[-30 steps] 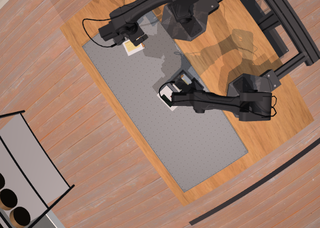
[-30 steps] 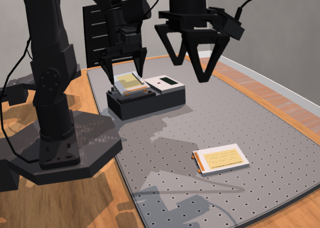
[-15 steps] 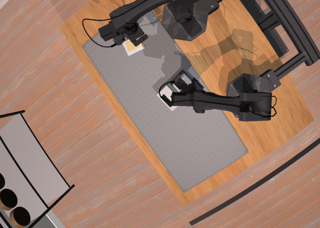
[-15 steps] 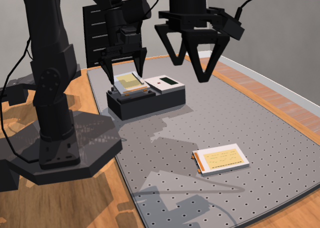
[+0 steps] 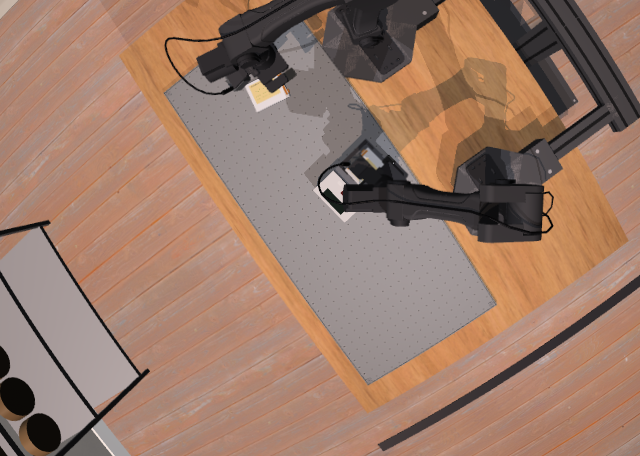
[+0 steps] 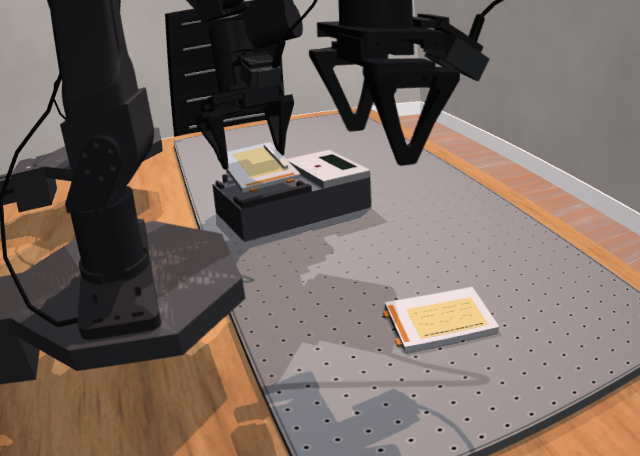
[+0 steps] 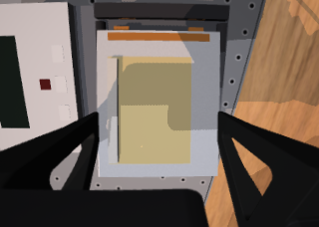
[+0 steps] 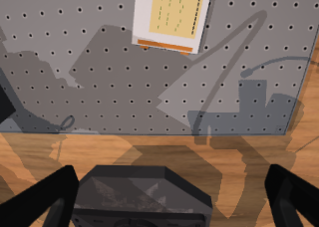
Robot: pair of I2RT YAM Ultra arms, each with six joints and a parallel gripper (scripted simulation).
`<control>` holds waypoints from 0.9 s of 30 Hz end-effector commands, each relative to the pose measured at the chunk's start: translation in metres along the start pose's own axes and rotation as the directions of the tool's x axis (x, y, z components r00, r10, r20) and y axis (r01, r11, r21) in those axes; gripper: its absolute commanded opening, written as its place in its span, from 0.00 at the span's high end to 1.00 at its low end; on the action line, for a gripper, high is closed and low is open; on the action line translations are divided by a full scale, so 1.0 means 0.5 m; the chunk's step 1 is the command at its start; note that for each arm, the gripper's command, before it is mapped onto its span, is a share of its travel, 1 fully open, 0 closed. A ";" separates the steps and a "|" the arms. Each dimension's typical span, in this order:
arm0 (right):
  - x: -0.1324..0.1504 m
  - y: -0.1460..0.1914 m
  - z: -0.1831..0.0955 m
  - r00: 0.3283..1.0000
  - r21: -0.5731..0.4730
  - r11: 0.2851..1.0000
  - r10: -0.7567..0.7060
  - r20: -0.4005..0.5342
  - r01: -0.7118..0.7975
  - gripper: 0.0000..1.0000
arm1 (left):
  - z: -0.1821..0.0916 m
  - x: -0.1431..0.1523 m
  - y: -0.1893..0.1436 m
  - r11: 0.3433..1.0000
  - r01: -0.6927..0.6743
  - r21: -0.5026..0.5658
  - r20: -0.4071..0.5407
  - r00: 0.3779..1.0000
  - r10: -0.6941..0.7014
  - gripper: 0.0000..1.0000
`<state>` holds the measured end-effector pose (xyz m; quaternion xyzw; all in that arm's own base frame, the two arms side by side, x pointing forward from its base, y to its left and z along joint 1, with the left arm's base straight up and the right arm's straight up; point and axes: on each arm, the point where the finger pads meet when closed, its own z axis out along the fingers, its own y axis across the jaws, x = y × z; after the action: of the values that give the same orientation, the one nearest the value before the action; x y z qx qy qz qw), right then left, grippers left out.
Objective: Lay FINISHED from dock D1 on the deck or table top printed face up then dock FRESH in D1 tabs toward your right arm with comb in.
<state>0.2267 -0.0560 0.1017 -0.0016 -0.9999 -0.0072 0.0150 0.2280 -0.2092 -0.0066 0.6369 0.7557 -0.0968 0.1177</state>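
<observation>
My left gripper (image 6: 253, 157) (image 7: 159, 119) is shut on FRESH (image 5: 372, 157) (image 6: 258, 164) (image 7: 205, 88) by its two long sides. FRESH is over the bay of dock D1 (image 6: 310, 203) (image 7: 159, 10), above the bay's rim. Its copper tabs (image 6: 253, 189) (image 7: 195, 29) face the slotted end wall; whether they are in the slots cannot be told. The comb (image 6: 275, 156) (image 7: 114, 137) stands along one side of the gel. FINISHED (image 5: 263, 97) (image 6: 448, 318) (image 8: 166, 18) lies flat on the deck, printed face up. My right gripper (image 6: 381, 145) (image 8: 169, 175) is open and empty, high above the deck.
D1's white control panel (image 6: 330, 168) (image 7: 37, 88) stands beside the bay, close to one left finger. The perforated deck (image 5: 289, 182) (image 6: 356, 255) ends at the wooden table top (image 5: 542, 265) on the arms' side. The right arm's base (image 6: 155, 296) (image 8: 145, 187) stands on the wood.
</observation>
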 end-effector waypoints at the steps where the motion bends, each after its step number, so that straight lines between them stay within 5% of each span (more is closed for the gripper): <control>1: -0.011 -0.012 -0.023 1.000 0.014 1.000 0.008 0.029 -0.009 0.00 | -0.013 -0.020 0.000 1.000 -0.014 -0.008 0.032 0.999 0.014 1.00; 27: -0.011 -0.012 -0.023 1.000 0.014 1.000 0.008 0.029 -0.009 0.00 | -0.012 -0.016 -0.004 1.000 -0.014 -0.005 0.029 0.999 0.014 1.00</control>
<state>0.2267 -0.0560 0.1017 -0.0016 -0.9999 -0.0072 0.0150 0.2280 -0.2092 -0.0066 0.6369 0.7557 -0.0968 0.1177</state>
